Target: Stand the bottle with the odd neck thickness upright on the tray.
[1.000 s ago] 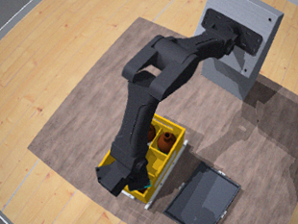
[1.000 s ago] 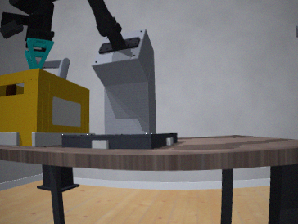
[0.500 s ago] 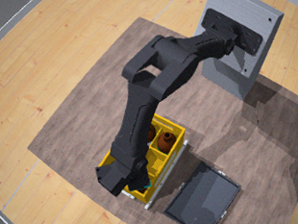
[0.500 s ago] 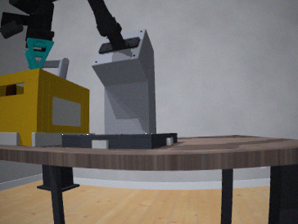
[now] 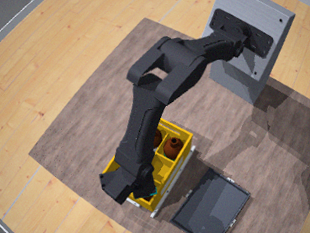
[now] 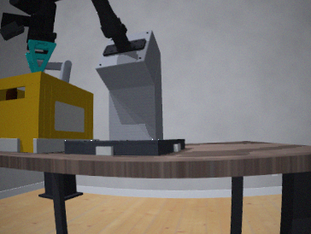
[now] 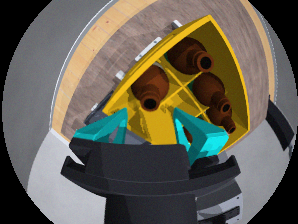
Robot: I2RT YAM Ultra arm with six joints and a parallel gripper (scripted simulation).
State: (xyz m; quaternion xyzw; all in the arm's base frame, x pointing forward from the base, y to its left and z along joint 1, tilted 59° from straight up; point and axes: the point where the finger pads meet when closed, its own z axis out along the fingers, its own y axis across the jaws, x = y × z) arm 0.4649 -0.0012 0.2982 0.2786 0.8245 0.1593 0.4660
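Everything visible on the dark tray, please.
The shallow dark grey rectangular tray has a flat base and a low raised rim; it looks like plastic. Small pale blocks sit along its outer sides. It lies flat and right way up on the brown wood-look table top, beside the yellow divided crate. No bottle stands on it, and the hand isn't touching it.

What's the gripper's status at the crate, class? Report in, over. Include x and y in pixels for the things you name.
Gripper [image 6: 38, 68] [image 7: 150, 111] open, nothing held. Bottles [image 5: 173, 148] [image 7: 192, 56] in crate [image 5: 192, 137] [image 6: 26, 115] [image 7: 231, 47]; odd one not identifiable. Tray [image 5: 212, 208] [image 6: 115, 147] bears no bottle. Crate dividers beside bottles.
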